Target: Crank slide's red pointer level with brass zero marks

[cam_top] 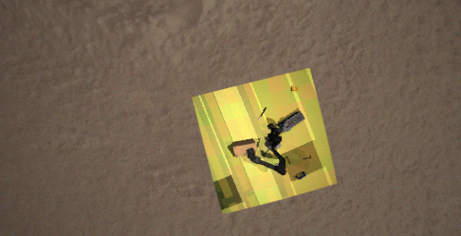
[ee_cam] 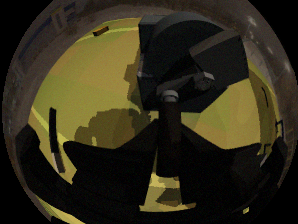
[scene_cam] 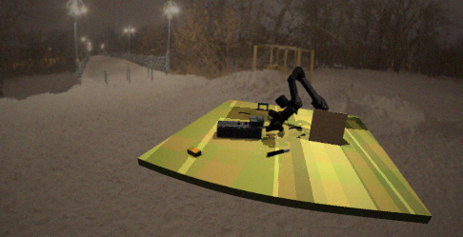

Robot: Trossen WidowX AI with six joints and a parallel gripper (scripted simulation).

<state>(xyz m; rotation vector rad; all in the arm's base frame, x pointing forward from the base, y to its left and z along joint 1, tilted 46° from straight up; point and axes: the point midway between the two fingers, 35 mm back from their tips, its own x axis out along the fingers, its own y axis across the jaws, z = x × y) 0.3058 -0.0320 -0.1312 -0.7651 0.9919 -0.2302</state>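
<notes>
We see the yellow-green patterned counter (cam_top: pixel 237 118) (scene_cam: pixel 248 176) (ee_cam: pixel 65 85) amid snowy ground; the black fingers are clamped on the dark crank handle (ee_cam: pixel 169 135).

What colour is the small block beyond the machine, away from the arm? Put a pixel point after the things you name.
Orange (cam_top: pixel 294 89) (scene_cam: pixel 194 151) (ee_cam: pixel 101 31); clearest in exterior.

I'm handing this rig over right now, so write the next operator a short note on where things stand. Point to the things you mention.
End effector (cam_top: pixel 274 129) (scene_cam: pixel 270 128) (ee_cam: pixel 165 123): closed on the crank handle (ee_cam: pixel 169 135), beside one end of the machine (cam_top: pixel 291 119) (scene_cam: pixel 238 129) (ee_cam: pixel 175 60).
Crank arm (ee_cam: pixel 182 84): joins the handle to the machine's hub.
Done: the handle is gripped.
Left: bring the red pointer level with both brass zero marks, then let go. The pointer's alignment cannot be read in these views, so check it before releasing.
Nearby: an orange block (cam_top: pixel 294 89) (scene_cam: pixel 194 151) (ee_cam: pixel 101 31) lies apart from the machine.
</notes>
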